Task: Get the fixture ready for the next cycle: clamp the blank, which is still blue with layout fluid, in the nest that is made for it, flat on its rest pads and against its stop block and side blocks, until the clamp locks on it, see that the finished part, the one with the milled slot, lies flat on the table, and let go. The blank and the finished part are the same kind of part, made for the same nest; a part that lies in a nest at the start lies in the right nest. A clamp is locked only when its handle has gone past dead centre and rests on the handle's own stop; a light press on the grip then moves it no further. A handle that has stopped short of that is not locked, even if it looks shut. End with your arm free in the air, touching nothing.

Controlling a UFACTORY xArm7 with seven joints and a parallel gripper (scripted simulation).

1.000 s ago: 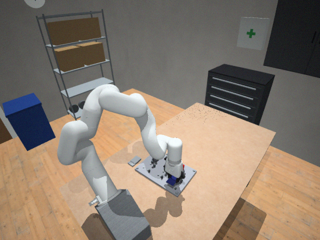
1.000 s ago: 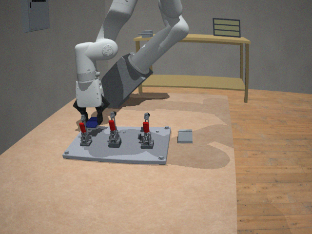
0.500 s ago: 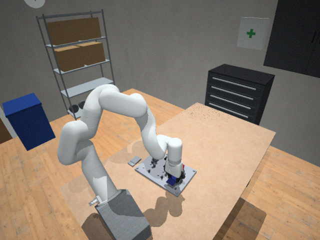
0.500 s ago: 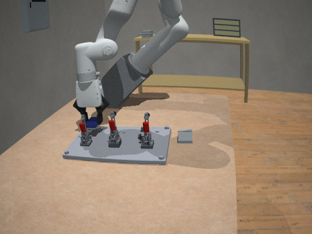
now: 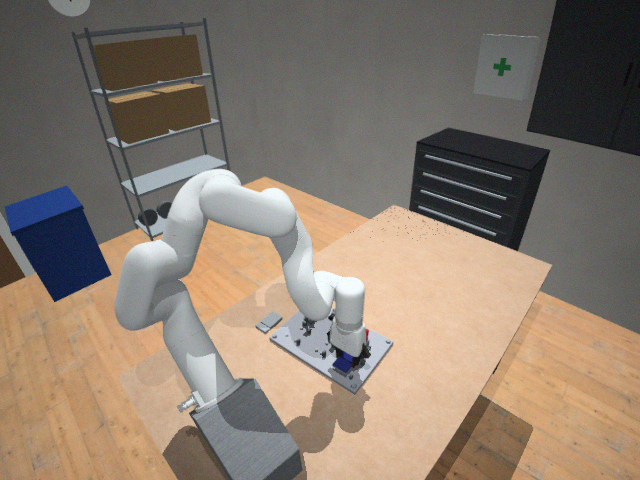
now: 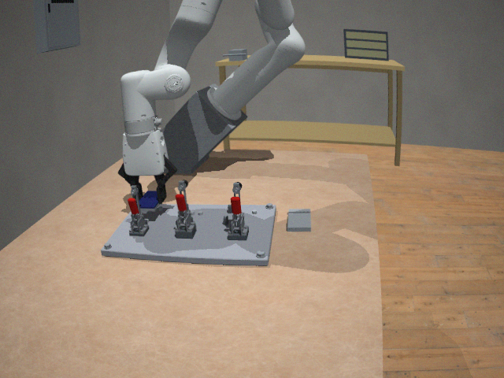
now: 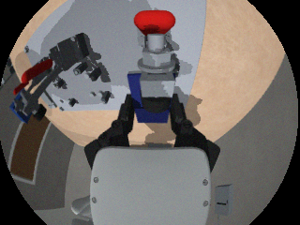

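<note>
The fingers squeeze the blue blank by its two side edges, low over the plate near the table's left edge. It looks hard, smooth, small, maybe slippery.
</note>
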